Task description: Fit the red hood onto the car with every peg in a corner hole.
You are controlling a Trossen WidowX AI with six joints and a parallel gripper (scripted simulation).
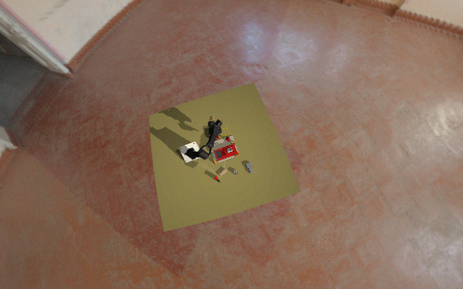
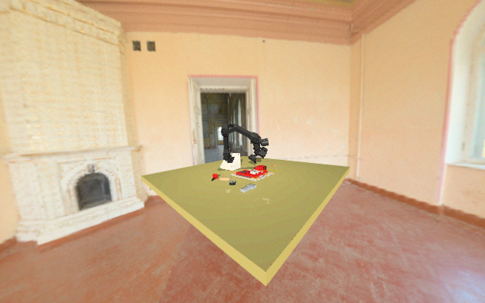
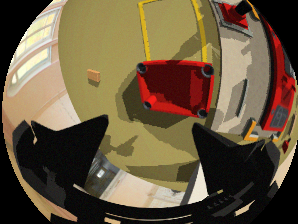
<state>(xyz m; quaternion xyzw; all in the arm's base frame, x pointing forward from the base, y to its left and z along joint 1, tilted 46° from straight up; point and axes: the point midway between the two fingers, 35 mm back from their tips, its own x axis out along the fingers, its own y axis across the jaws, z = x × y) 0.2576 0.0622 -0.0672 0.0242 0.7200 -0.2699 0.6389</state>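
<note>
The red hood [image 3: 175,87] [image 2: 259,167] lies on the table beside the jig plate [image 3: 232,62]. In the wrist view its hollow side faces the camera, with dark-ringed bosses at its four corners. The arm mostly hides it in the top view. My gripper [image 3: 150,123] [image 2: 253,160] is open and empty, above the table and off the hood; the hood shows beyond the fingertips. The red chassis [image 1: 223,155] [image 2: 243,174] [image 3: 273,107] sits in the jig, with the pale engine block [image 1: 229,149] [image 2: 255,172] on it. The pegs are too small to make out.
A clamp [image 3: 233,15] stands on the jig. A yellow outline [image 3: 144,30] lies beside the hood. A small orange block [image 3: 93,75] lies beyond. Across the jig are a tan block [image 1: 223,172], a ring [image 1: 235,171], a grey part [image 1: 249,167] and a red-black part [image 1: 216,178].
</note>
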